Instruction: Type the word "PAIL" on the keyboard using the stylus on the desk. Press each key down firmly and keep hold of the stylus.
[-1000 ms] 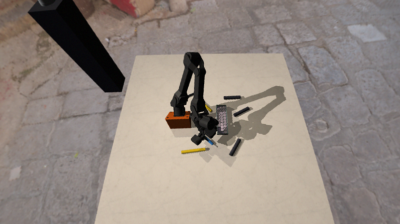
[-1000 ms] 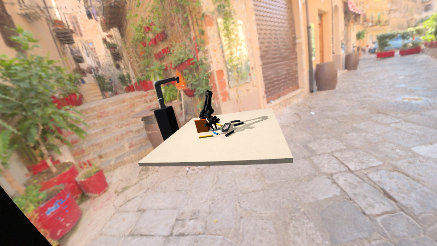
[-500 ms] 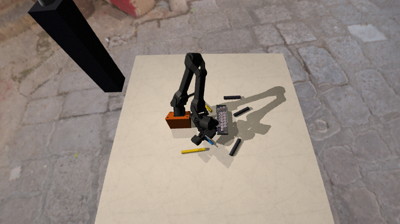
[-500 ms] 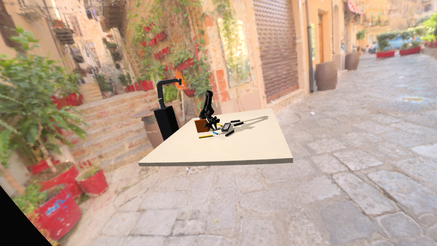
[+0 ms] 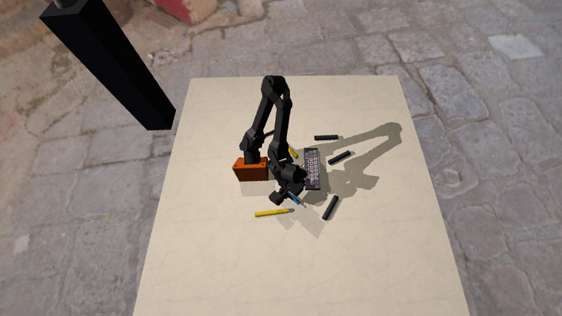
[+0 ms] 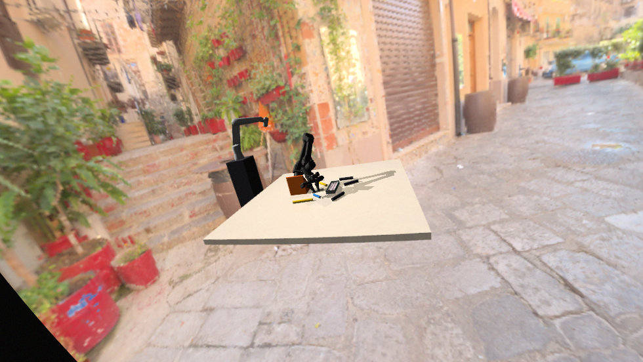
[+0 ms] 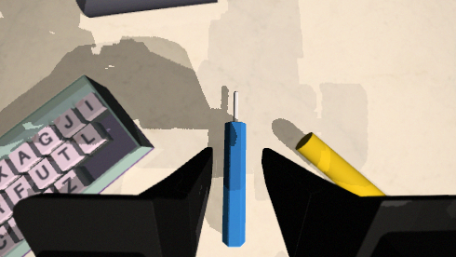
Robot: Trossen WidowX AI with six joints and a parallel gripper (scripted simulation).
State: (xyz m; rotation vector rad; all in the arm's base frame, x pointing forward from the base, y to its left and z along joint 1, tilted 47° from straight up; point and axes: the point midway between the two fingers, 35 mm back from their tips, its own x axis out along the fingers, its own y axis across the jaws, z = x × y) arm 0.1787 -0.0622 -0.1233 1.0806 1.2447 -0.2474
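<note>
The blue stylus (image 5: 293,198) (image 6: 317,195) (image 7: 234,186) lies on the desk with its thin metal tip pointing up the wrist view. My gripper (image 7: 237,154) is partly open above it, one black finger on each side, with a gap between each finger and the stylus. The keyboard (image 5: 312,168) (image 6: 332,187) (image 7: 116,153) is at the left in the wrist view, set at a slant. Its A, I and L keys show there; I cannot make out P. Its lower left part is hidden by the left finger.
A yellow stick (image 5: 271,213) (image 6: 302,200) (image 7: 337,165) lies right of the stylus in the wrist view. A dark stick (image 5: 330,207) (image 6: 338,195) (image 7: 144,6) lies beyond the tip. Two more dark sticks (image 5: 338,157) (image 5: 326,137) and another yellow one (image 5: 293,152) lie around the keyboard.
</note>
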